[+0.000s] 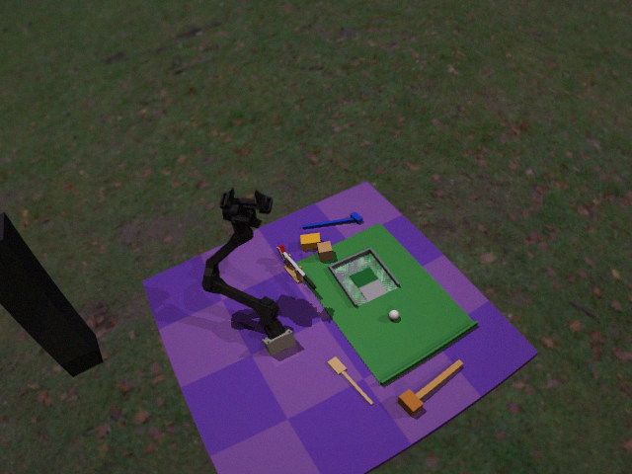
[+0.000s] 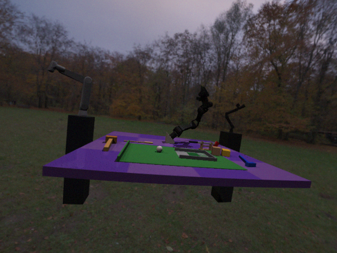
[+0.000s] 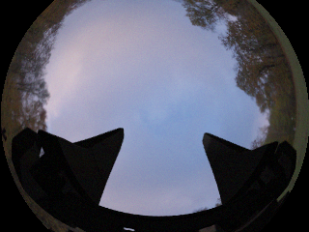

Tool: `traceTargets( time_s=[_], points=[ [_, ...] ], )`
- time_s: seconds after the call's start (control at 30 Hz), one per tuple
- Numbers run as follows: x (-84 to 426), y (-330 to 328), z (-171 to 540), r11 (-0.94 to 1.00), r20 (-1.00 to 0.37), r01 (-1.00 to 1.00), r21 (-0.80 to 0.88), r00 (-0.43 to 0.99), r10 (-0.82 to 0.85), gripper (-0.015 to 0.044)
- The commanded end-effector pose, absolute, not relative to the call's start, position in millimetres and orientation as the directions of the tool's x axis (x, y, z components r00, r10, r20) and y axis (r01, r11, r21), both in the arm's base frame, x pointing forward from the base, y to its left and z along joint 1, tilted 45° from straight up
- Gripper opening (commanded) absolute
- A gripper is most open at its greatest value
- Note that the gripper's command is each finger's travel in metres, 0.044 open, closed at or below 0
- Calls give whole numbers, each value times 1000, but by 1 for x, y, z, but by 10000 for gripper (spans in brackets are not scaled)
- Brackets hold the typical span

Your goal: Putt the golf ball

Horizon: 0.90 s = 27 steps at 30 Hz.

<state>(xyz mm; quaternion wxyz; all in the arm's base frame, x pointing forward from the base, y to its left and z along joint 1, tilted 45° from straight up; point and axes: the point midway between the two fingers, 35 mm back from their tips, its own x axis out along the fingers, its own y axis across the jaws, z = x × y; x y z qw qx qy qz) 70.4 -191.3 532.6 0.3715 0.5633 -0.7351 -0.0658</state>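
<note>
pointing up at the sky, claw [image 1: 246,200] wide apart and holding nothing. red putter [image 1: 291,263] resting on a small stand beside the green mat [image 1: 408,326], ball [image 1: 393,314] before the ramp [image 1: 372,289]. risk: knocking putter off the stand on descent.

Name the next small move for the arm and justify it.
Probably tip the gripper down toward the red putter. Its fingers are open and empty, pointing at sky, raised far above the putter, which rests on its stand beside the green mat.
</note>
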Motion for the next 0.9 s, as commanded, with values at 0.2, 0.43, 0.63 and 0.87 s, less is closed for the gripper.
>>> traceTargets(
  time_s=[0.2,0.43,0.63,0.87],
  points=[
    [154,-217,498,335,377,-207,919,220,-900,440],
    [215,-227,450,368,202,317,874,452,-869,440],
    [254,-227,404,460,25,600,654,591,-806,440],
    [290,-214,344,643,-215,706,297,705,-675,440]
  ],
)
